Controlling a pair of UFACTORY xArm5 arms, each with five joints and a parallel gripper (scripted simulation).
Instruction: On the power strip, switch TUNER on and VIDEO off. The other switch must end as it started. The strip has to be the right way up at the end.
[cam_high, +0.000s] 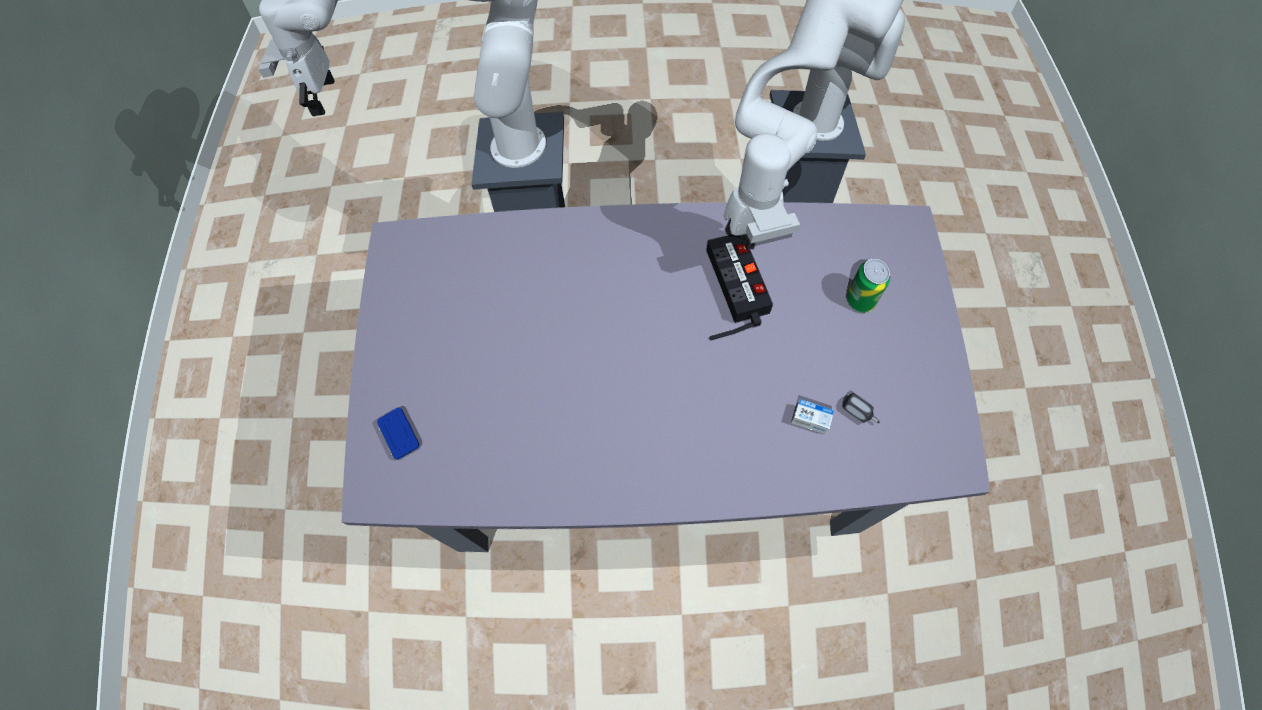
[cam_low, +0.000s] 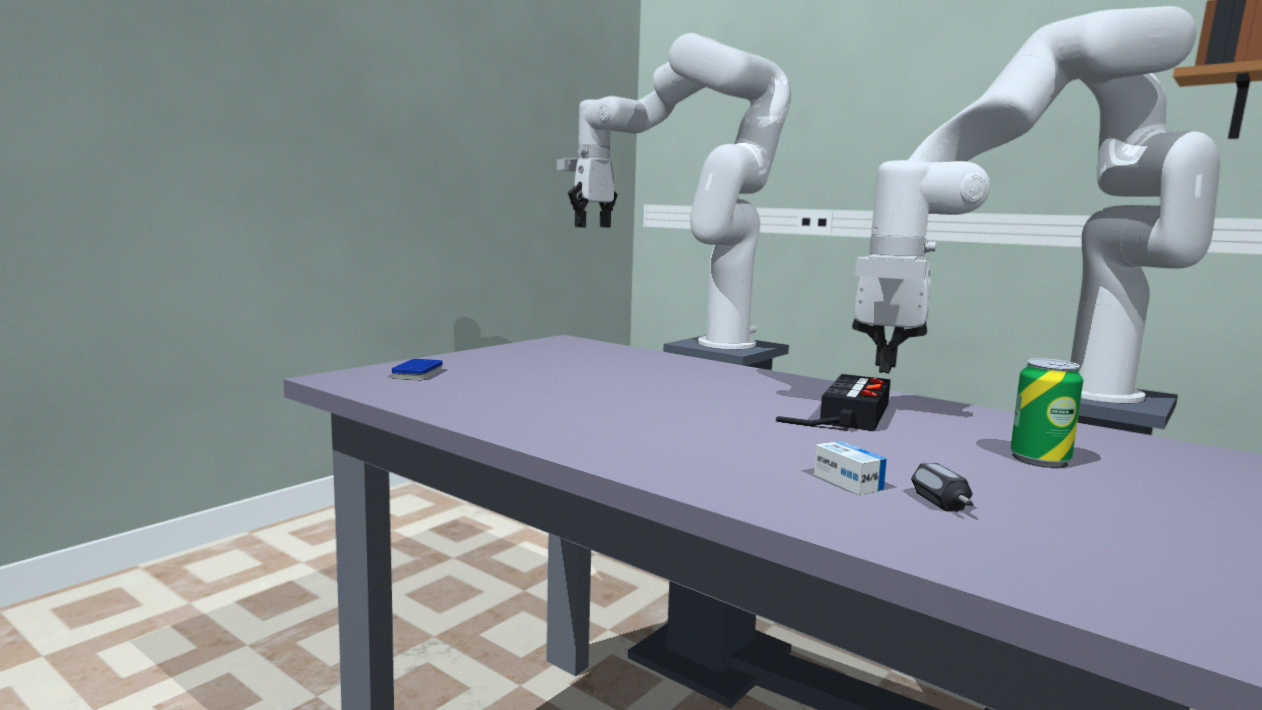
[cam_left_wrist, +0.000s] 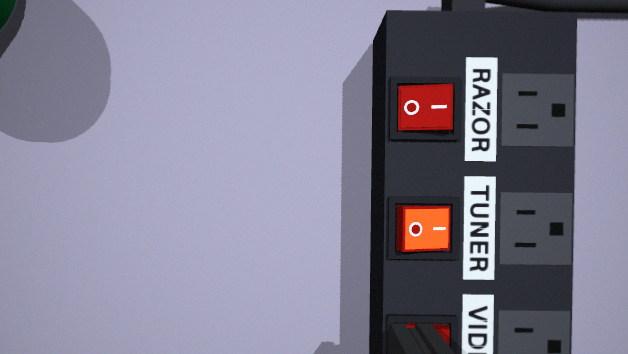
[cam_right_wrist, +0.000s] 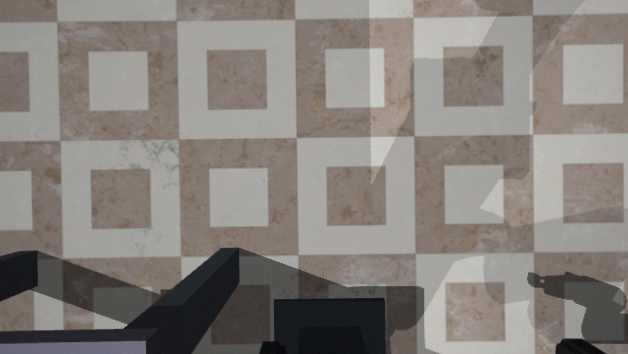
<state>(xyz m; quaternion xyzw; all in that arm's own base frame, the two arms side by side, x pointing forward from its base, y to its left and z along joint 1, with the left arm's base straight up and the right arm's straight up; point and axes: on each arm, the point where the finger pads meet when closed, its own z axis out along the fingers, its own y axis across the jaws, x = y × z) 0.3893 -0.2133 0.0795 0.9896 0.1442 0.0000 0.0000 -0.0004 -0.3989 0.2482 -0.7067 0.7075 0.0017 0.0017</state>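
Note:
The black power strip (cam_high: 751, 279) (cam_low: 851, 410) (cam_left_wrist: 425, 167) lies on the table with its switches facing up. The TUNER switch (cam_high: 750, 267) (cam_left_wrist: 427, 228) is lit orange, its I side pressed down. The RAZOR switch (cam_high: 758, 288) (cam_left_wrist: 425, 107) is dark red, unlit. The VIDEO switch (cam_high: 742, 249) (cam_left_wrist: 444, 331) also looks dark red and unlit; the fingers partly hide it in the left wrist view. My left gripper (cam_low: 886, 366) (cam_left_wrist: 422, 341) is shut and empty, just above the strip's VIDEO end. My right gripper (cam_high: 319, 92) (cam_low: 592, 223) is open and empty, high off beyond the table.
A green can (cam_high: 868, 287) (cam_low: 1046, 415) stands beside the strip. A staple box (cam_high: 812, 415) (cam_low: 848, 468) and a small dark grey device (cam_high: 857, 407) (cam_low: 940, 485) lie nearer the front edge. A blue item (cam_high: 398, 432) (cam_low: 417, 366) lies at the table's far end. The strip's short cord (cam_high: 732, 332) points sideways.

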